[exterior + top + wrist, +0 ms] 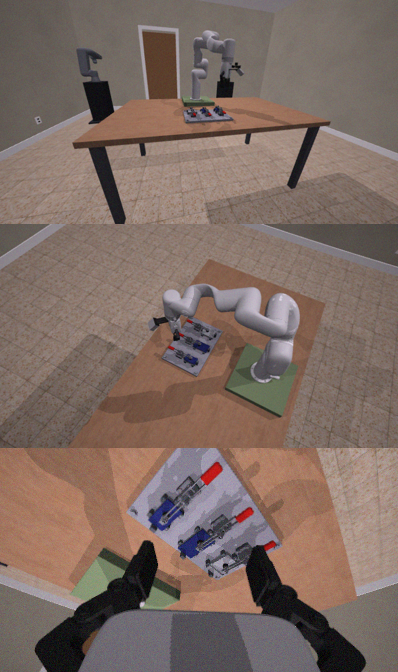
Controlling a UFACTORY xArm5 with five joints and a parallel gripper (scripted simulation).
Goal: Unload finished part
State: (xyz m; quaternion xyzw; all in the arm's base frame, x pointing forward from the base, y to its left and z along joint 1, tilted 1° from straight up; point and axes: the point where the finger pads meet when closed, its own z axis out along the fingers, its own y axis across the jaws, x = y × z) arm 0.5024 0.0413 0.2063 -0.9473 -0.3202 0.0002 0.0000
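The grey fixture plate (192, 349) lies on the wooden table and carries three clamped parts. The bare grey finished part (205, 331) sits in the end nest, also seen in the wrist view (222, 562). Two blue blanks (202, 346) (190, 359) sit in the other nests under clamps with red handles (181, 335); they also show in the wrist view (192, 545) (162, 515). My gripper (202, 555) (223, 76) (176, 335) is open and empty. It hangs well above the table, near the handle side of the plate.
My arm stands on a green base pad (262, 380) behind the fixture. The table's edge (145, 346) runs close to the handle side of the plate. A grey arm on a black pedestal (95, 83) and a second black pedestal (225, 89) stand off the table.
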